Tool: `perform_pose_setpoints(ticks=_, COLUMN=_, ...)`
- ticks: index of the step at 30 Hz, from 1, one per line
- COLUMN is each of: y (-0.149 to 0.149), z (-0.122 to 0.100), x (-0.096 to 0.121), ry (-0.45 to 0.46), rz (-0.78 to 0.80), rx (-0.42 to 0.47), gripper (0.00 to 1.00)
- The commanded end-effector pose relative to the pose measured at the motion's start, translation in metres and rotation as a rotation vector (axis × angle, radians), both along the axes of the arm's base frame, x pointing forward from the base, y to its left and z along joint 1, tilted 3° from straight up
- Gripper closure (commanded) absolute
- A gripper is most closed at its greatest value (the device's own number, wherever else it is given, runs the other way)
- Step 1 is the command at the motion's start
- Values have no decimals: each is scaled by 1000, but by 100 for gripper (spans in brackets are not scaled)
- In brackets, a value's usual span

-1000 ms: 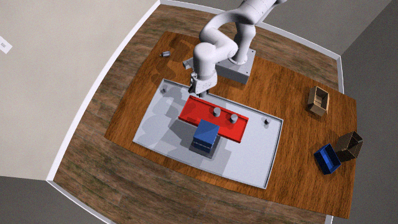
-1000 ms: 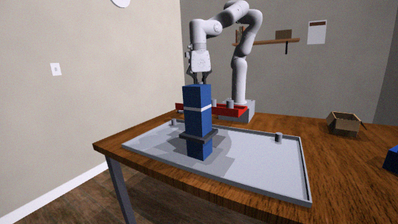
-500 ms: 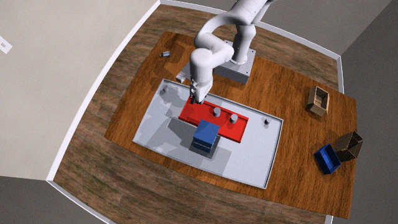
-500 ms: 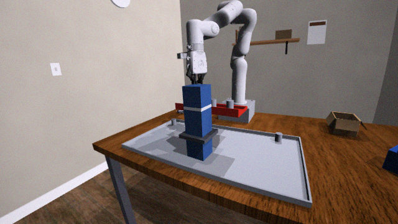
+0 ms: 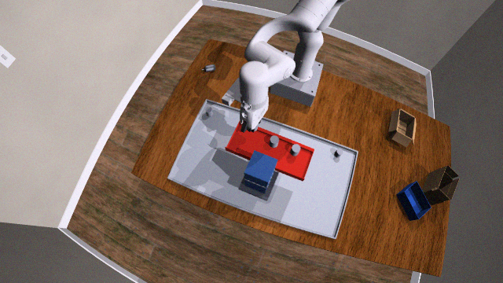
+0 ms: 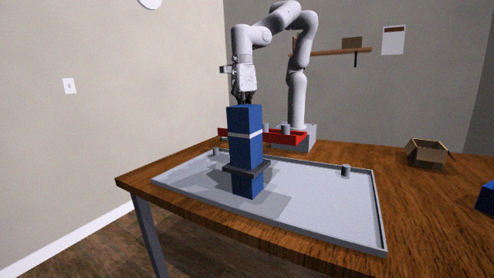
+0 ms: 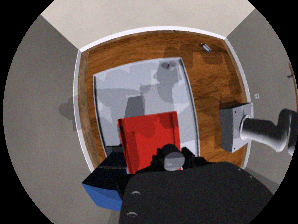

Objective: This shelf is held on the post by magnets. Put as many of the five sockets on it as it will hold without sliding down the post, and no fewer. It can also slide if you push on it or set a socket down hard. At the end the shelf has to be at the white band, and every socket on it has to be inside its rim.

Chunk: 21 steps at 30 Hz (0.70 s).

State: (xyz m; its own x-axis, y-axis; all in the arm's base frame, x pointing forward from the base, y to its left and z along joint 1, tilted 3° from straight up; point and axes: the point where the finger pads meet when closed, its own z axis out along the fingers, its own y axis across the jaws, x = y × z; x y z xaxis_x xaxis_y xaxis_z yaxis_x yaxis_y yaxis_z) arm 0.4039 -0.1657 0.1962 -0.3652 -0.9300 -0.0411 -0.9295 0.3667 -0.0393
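Caught from the top the pincer (image 5: 249,129) (image 6: 245,101) (image 7: 170,155) over the red shelf (image 5: 295,163) (image 6: 282,137) (image 7: 150,142), with fingertips too dark to separate. Spotted two grey sockets upright inside the rim, a nearer-middle one (image 5: 274,141) (image 6: 265,127) and an outer one (image 5: 295,149) (image 6: 285,129), and found the shelf's front edge partly covered by the blue post (image 5: 261,165) (image 6: 245,120) (image 7: 102,192).

Switched to the exterior: lost the shelf's middle behind the post, and the pincer's tips behind the post's top. Saw a long, shallow, red shelf, looking roughly level near the white band (image 6: 239,135); could not tell exact alignment. Picked out two more sockets on the tray (image 5: 314,204) (image 6: 320,208) (image 7: 112,100), well apart.

Cut to the wrist: found the pincer closed around a grey socket (image 7: 174,161), above the shelf. Lost the shelf's near end behind the dark gripper body, along with both placed sockets.

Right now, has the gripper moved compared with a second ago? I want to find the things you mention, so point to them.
Yes: in the top view the gripper (image 5: 249,128) (image 7: 170,155) has shifted from beyond the red shelf's (image 5: 295,167) (image 6: 282,137) (image 7: 147,137) far edge to over its left end.
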Motion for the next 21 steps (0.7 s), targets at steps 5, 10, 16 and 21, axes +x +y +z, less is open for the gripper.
perform_pose_setpoints(ticks=5, y=0, z=-10, x=2, ry=-3, rz=1, rx=-2, gripper=100)
perform_pose_setpoints(ticks=10, y=0, z=-20, x=2, ry=-3, rz=1, rx=-2, gripper=100)
perform_pose_setpoints(ticks=16, y=0, z=-28, x=2, ry=-3, rz=1, rx=-2, gripper=100)
perform_pose_setpoints(ticks=21, y=0, z=-29, x=2, ry=-3, rz=1, rx=-2, gripper=100)
